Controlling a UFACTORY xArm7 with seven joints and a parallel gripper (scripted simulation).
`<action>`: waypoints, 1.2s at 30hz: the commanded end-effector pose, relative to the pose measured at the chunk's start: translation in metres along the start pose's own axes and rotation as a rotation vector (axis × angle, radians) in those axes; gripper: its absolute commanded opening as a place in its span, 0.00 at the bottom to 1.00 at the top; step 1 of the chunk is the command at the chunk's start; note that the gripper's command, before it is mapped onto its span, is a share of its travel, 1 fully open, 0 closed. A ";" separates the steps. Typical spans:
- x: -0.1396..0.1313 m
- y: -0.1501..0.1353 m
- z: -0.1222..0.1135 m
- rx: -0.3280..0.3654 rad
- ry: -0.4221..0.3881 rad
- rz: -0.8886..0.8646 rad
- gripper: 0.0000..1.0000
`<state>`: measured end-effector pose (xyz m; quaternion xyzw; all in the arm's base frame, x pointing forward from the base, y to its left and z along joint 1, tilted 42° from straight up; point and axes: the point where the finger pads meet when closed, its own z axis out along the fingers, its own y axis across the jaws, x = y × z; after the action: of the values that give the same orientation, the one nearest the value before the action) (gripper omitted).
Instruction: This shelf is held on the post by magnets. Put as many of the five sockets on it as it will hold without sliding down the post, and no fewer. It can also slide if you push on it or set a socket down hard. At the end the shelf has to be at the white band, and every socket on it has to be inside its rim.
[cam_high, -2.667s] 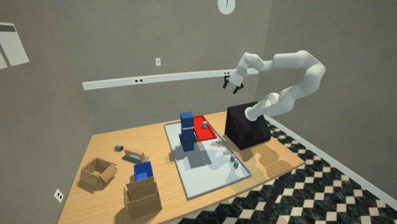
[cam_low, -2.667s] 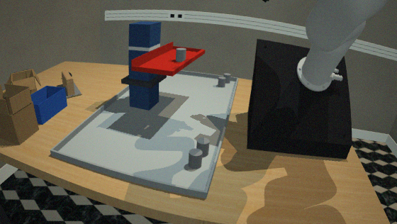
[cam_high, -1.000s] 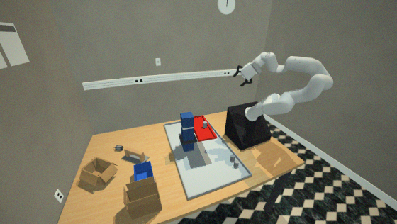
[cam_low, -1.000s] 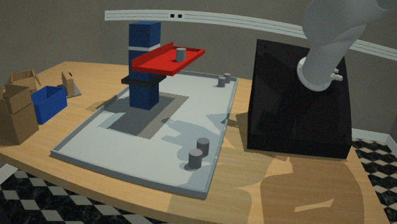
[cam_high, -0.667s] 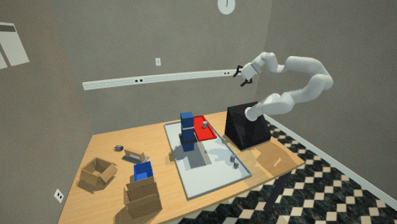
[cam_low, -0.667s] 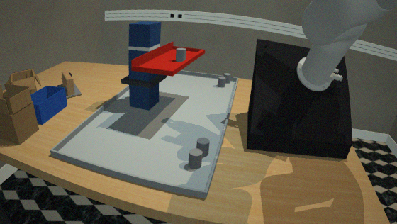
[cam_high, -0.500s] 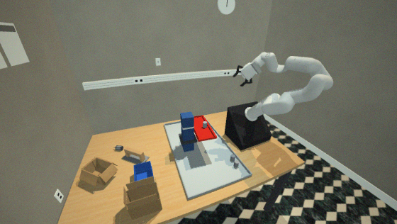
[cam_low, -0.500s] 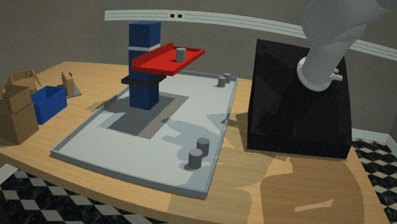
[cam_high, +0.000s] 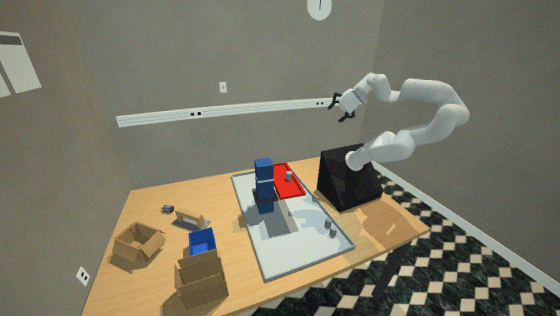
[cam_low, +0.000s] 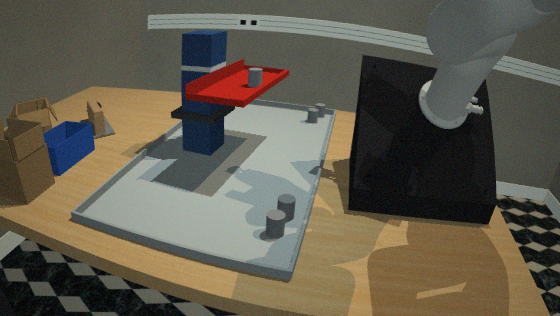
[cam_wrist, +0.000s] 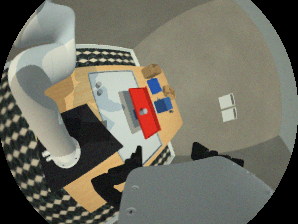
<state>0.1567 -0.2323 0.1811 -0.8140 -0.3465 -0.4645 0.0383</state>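
Observation:
A red shelf (cam_low: 235, 85) with a raised rim sits on the blue post (cam_low: 202, 90), just under the white band (cam_low: 202, 67). One grey socket (cam_low: 255, 76) stands upright on the shelf, inside the rim. A black collar (cam_low: 200, 114) rings the post below the shelf. Two sockets (cam_low: 280, 215) stand on the grey tray (cam_low: 210, 185) at its near right corner, and two more (cam_low: 316, 112) at its far right corner. My gripper (cam_high: 337, 108) is open and empty, high in the air near the wall rail, far above the tray. The shelf also shows in the wrist view (cam_wrist: 144, 112), far below.
The arm's black base block (cam_low: 420, 150) stands right of the tray. Cardboard boxes (cam_high: 137, 242) (cam_high: 200, 280), a blue bin (cam_high: 202, 241) and a small dark object (cam_high: 168, 208) lie on the left of the table. A white rail (cam_high: 220, 111) runs along the wall.

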 end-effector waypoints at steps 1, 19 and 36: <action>0.010 0.002 0.057 0.240 -0.040 -0.056 1.00; 0.060 -0.062 0.220 0.831 -0.128 -0.304 1.00; 0.115 -0.085 0.221 0.823 -0.114 -0.304 0.61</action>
<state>0.3015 -0.0469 0.1025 -0.6957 -0.6194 -0.2385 0.2748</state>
